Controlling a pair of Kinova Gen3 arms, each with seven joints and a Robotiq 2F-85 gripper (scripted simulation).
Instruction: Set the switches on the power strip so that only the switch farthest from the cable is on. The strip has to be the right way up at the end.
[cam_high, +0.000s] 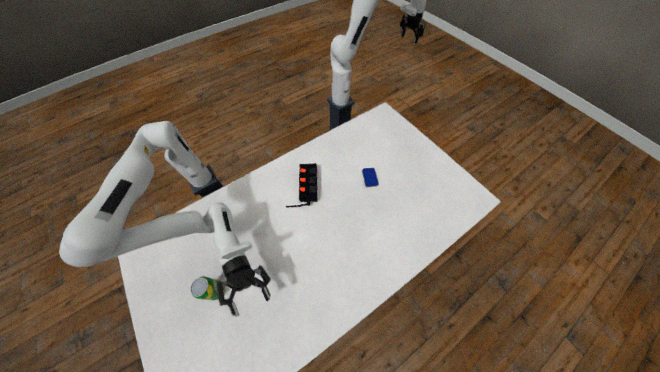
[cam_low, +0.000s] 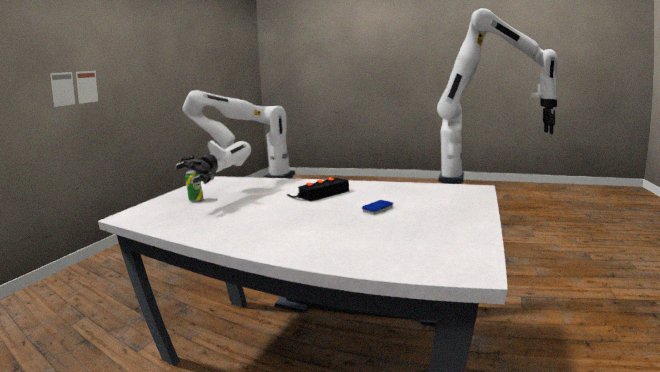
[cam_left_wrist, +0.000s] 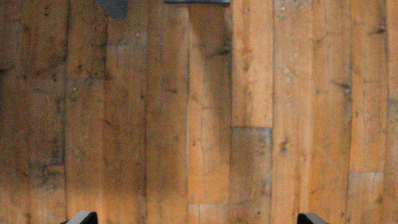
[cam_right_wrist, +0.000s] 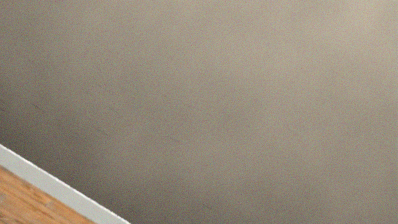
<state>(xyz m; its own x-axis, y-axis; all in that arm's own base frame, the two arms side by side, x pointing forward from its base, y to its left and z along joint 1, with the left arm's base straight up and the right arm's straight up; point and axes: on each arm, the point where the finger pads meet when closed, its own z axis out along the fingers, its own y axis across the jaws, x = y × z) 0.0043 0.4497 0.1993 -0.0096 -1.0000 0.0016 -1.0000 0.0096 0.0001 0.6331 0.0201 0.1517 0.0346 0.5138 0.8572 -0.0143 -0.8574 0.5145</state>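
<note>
A black power strip (cam_high: 313, 194) (cam_low: 327, 192) lies on the table with its switch side up. Its three switches (cam_high: 303, 180) (cam_low: 320, 181) show orange-red; which way each is tipped is too small to tell. The short cable (cam_high: 296, 205) (cam_low: 294, 196) leaves the end nearest the green can. My left gripper (cam_high: 409, 38) (cam_low: 548, 131) (cam_left_wrist: 196, 218) is open and empty, pointing down over the floor beyond the table. My right gripper (cam_high: 251, 306) (cam_low: 187, 171) is open and empty above the table, away from the strip; its wrist view shows only wall, skirting and floor.
A green and yellow can (cam_high: 210, 289) (cam_low: 194, 192) stands close to my right gripper; whether they touch is unclear. A flat blue object (cam_high: 370, 177) (cam_low: 377, 206) lies on the white table (cam_high: 380, 240) (cam_low: 300, 240), on the side of the strip away from the can.
</note>
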